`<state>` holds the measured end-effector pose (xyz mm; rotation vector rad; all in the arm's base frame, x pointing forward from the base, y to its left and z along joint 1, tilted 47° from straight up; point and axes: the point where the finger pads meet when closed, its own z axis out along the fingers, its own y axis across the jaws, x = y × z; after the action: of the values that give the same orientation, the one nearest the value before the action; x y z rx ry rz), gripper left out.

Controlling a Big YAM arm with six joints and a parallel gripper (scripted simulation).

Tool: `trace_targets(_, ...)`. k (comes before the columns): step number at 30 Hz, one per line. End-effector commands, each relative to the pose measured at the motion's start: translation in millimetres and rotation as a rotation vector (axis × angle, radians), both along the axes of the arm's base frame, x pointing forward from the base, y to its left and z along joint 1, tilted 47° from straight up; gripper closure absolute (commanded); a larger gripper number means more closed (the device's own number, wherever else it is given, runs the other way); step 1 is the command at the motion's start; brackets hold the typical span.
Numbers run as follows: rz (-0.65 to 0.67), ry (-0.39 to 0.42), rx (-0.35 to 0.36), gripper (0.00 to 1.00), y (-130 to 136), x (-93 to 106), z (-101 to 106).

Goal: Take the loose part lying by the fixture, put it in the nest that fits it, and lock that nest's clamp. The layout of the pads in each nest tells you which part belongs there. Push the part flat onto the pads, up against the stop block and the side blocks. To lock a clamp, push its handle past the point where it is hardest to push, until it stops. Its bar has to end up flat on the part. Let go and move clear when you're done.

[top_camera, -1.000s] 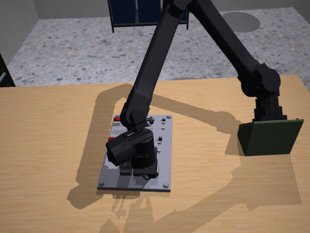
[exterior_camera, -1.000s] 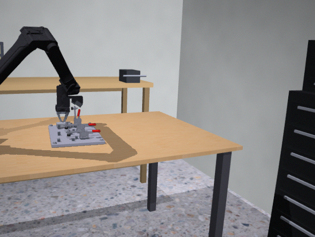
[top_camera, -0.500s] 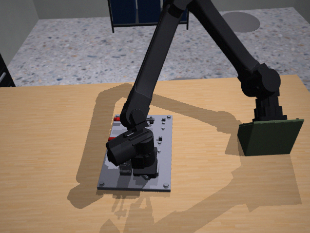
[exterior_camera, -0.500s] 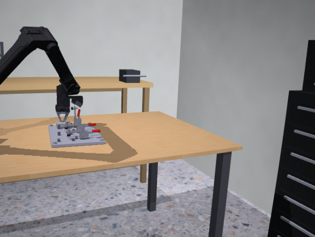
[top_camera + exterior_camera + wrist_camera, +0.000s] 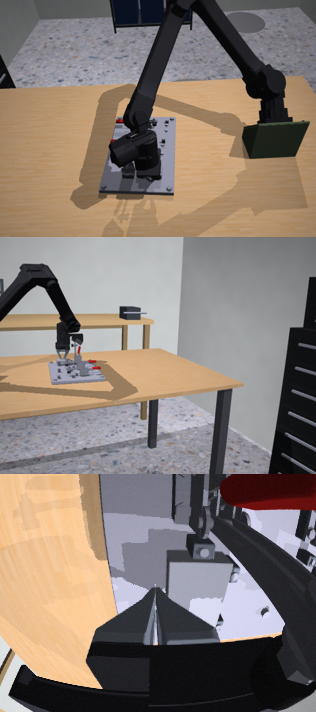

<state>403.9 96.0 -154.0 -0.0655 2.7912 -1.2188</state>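
A grey fixture plate (image 5: 168, 162) (image 5: 54, 376) (image 5: 133, 515) lies on the wooden table (image 5: 229, 191) (image 5: 166, 372). It carries three toggle clamps. Two red handles (image 5: 92, 361) (image 5: 96, 368) lie flat, and they also show in the top view (image 5: 119, 121) (image 5: 113, 141). The third red handle (image 5: 78, 349) (image 5: 272, 482) stands nearly upright beside my wrist. My gripper (image 5: 62, 358) (image 5: 155, 594) is shut and empty, its tips pointing down at the plate's end nest. A light grey block-shaped part (image 5: 195, 577) (image 5: 61, 362) lies there just beyond the tips. In the top view my wrist hides the fingers.
My arm's green base (image 5: 276, 140) stands on the table to the right of the plate. A second table with a dark box (image 5: 129, 312) stands behind. A black drawer cabinet (image 5: 298, 389) stands off the table at the right.
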Motion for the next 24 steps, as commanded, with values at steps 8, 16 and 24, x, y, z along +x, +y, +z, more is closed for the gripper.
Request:
trace_targets(8, 0.013, -0.030, 0.020, 1.00, 5.9, 11.6, 5.5)
trace_targets(16, 0.012, -0.032, 0.021, 1.00, 6.5, 12.6, 5.7)
trace_targets(24, 0.012, -0.032, 0.021, 1.00, 6.5, 12.6, 5.7)
